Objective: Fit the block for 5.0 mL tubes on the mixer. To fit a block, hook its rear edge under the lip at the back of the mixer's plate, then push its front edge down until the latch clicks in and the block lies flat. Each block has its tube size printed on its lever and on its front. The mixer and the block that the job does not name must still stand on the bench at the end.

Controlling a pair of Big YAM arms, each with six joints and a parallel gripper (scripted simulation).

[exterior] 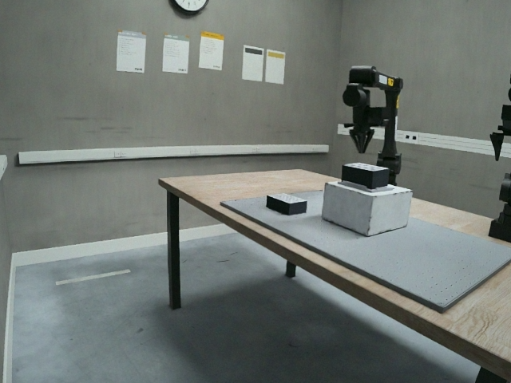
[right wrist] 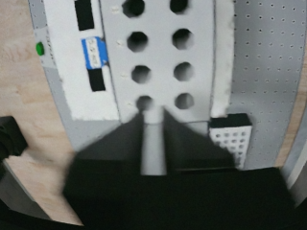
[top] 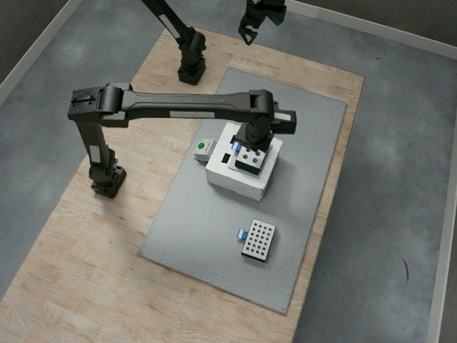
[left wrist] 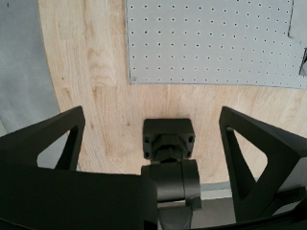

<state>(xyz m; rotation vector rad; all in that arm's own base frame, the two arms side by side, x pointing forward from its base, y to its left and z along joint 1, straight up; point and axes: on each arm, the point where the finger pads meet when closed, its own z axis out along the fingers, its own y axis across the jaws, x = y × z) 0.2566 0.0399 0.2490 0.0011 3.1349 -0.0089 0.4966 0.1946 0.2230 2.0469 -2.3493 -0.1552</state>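
Note:
The block for 5.0 mL tubes [top: 252, 159] [exterior: 365, 174] [right wrist: 158, 57], grey-topped with large holes and a blue lever [top: 236, 146] [right wrist: 94, 53], sits on the plate of the white mixer [top: 235, 181] [exterior: 365, 210] [right wrist: 59, 57]. My right gripper [exterior: 362, 142] [right wrist: 153, 113] is shut and empty. It hangs a little above the block's top, its tips over the end of the block nearest the camera in the right wrist view. My left gripper [top: 250, 36] [exterior: 497, 146] [left wrist: 152, 113] is open and empty, raised high above its own base at the table's far end.
The other block [top: 258, 239] [exterior: 286, 203] [right wrist: 231, 136], with many small holes and a blue lever, lies on the grey perforated mat [top: 206, 229] away from the mixer. A small box with a green button [top: 201, 145] [right wrist: 39, 48] stands against the mixer's side.

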